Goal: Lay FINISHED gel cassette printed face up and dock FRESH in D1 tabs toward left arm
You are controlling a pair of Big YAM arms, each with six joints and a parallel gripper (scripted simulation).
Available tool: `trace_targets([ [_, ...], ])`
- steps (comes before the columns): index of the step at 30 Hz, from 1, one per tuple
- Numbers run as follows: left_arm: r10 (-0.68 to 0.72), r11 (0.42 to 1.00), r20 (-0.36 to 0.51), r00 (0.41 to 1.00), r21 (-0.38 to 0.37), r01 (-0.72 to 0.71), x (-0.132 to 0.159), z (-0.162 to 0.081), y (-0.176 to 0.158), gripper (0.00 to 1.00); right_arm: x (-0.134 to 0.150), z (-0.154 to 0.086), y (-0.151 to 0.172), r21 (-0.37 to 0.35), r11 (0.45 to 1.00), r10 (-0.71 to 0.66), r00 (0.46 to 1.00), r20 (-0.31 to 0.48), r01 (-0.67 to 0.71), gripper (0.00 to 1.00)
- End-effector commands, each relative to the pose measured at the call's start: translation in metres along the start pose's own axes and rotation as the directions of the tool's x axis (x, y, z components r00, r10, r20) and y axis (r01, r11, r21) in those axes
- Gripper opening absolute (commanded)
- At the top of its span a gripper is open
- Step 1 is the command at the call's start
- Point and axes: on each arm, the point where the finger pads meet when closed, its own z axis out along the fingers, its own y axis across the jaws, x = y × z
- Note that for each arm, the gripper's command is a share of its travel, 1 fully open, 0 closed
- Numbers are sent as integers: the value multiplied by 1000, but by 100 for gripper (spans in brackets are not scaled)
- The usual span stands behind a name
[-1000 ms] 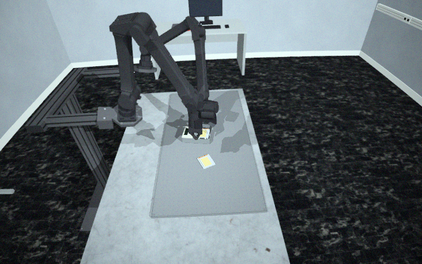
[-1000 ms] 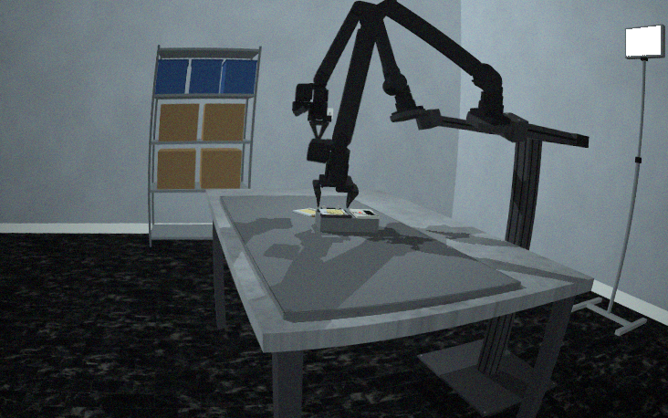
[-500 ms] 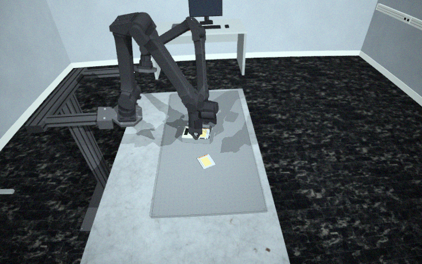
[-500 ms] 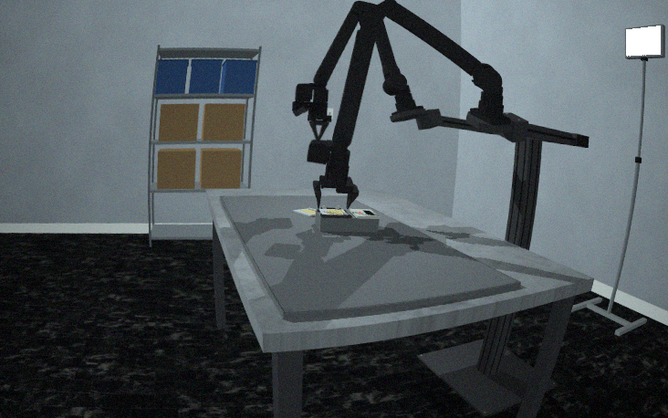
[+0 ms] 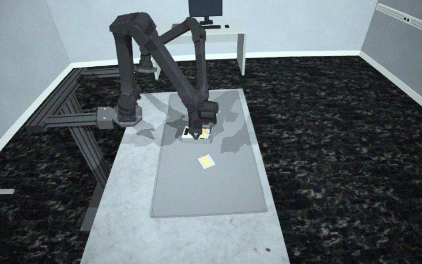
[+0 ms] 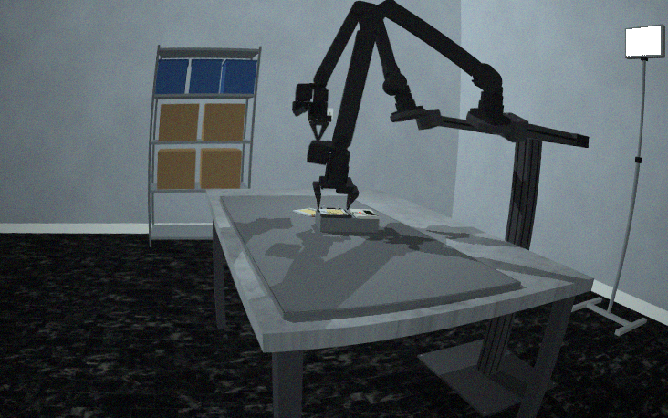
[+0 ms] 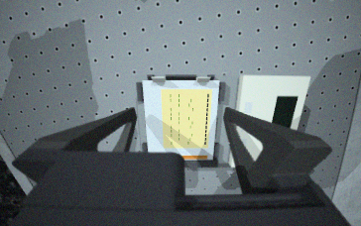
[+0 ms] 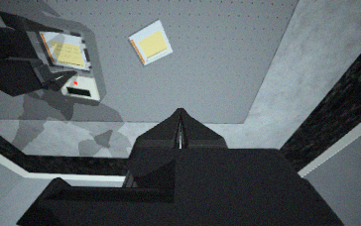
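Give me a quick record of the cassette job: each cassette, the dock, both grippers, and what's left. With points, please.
finished_cassette: FINISHED (image 5: 204,133) (image 6: 333,212) (image 7: 185,119) (image 8: 66,53), in the dock, bands showing
fresh_cassette: FRESH (image 5: 206,161) (image 6: 305,212) (image 8: 153,45), lying outside the dock
fresh_comb: too small to tell
dock: D1 (image 5: 196,141) (image 6: 349,225) (image 7: 275,84) (image 8: 94,96), upright
left_gripper: left gripper (image 6: 333,210) (image 7: 180,113), open, at FINISHED
right_gripper: right gripper (image 5: 196,138) (image 6: 319,139) (image 8: 180,110), shut, holding nothing, raised
remaining: remove FINISHED, dock FRESH
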Motion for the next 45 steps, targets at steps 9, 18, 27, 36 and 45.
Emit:
trace_targets([
  [9,-5,1000,5,1000,-9,5,6,10,4,98,-4,-4,-4,5,1000,16,1000,8,-16,0],
  [18,-4,1000,4,1000,-8,4,7,14,4,98,-4,-4,-4,5,1000,16,1000,8,-16,0],
  [27,-4,1000,4,1000,-8,4,7,14,4,98,-4,-4,-4,5,1000,16,1000,8,-16,0],
  [36,-5,1000,4,1000,-8,5,9,18,4,98,-4,-4,-4,5,1000,16,1000,8,-16,0],
  [45,-5,1000,4,1000,-8,5,9,18,4,98,-4,-4,-4,5,1000,16,1000,8,-16,0],
])
